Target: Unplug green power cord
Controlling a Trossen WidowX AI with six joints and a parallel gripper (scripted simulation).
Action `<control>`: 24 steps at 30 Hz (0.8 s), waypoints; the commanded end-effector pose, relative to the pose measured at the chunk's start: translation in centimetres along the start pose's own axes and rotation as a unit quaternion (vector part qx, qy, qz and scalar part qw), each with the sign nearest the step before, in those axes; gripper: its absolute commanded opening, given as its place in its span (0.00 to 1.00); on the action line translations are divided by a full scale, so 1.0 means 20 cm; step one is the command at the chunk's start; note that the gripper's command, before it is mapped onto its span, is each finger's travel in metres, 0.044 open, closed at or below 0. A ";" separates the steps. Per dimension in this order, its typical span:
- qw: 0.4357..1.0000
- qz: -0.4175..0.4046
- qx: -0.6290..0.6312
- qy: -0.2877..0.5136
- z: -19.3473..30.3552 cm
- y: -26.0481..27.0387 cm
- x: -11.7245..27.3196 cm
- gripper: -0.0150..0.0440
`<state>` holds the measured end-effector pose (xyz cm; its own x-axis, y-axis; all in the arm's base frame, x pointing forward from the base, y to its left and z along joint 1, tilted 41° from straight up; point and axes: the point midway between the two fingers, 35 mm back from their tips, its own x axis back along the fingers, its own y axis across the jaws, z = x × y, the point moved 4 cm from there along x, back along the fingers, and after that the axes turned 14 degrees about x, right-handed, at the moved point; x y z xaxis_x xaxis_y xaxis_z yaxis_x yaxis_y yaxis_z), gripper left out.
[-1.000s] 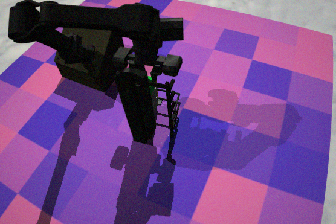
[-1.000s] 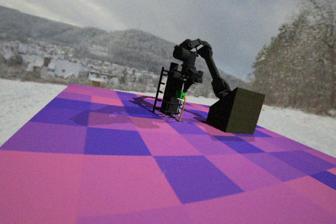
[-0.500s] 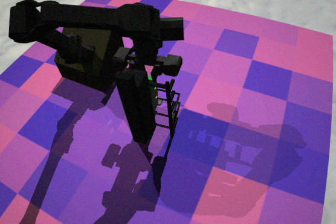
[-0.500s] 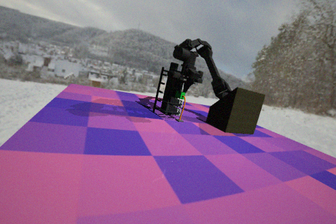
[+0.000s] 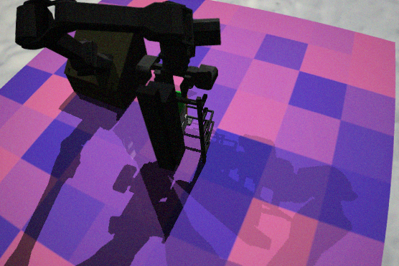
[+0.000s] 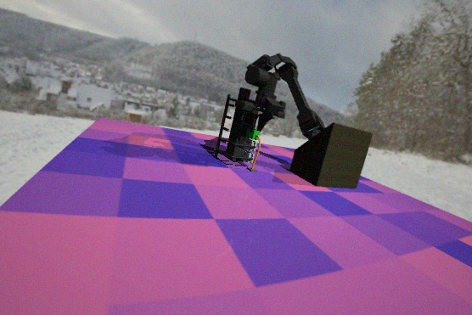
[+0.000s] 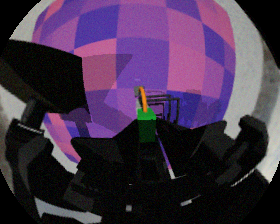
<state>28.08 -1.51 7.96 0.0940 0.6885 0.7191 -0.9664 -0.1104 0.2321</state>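
Note:
The green plug (image 5: 180,100) (image 6: 254,134) (image 7: 146,116) is at the upper part of the dark upright power strip (image 5: 161,131) (image 6: 243,130), on the side with the grey sockets. How deep it sits in its socket cannot be told. The orange cord (image 6: 258,149) (image 7: 143,99) runs from the plug down to the mat. My gripper (image 5: 180,92) (image 6: 259,129) (image 7: 145,120) points down over the plug, with one dark finger close against each side in the wrist view. It is shut on the green plug. The fingertips are partly hidden in the top and exterior views.
A black wire rack (image 5: 202,127) (image 6: 221,130) (image 7: 177,111) stands close beside the strip. A large dark block (image 5: 133,56) (image 6: 327,160) (image 7: 46,75) stands by the arm's base. The checkered mat (image 5: 323,63) (image 6: 165,198) (image 7: 141,55) lies under everything.

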 end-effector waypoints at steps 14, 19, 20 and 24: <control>0.999 0.011 0.014 -0.033 -0.24 -0.04 0.06 0.25; 0.999 0.011 0.014 -0.032 -0.28 -0.04 0.07 0.25; 0.999 0.011 0.014 -0.032 -0.29 -0.04 0.07 0.25; 1.000 0.005 -0.001 -0.027 -0.21 -0.04 0.04 0.43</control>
<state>27.80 2.71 5.38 0.0930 0.6399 0.7628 -0.9658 -0.1284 0.2255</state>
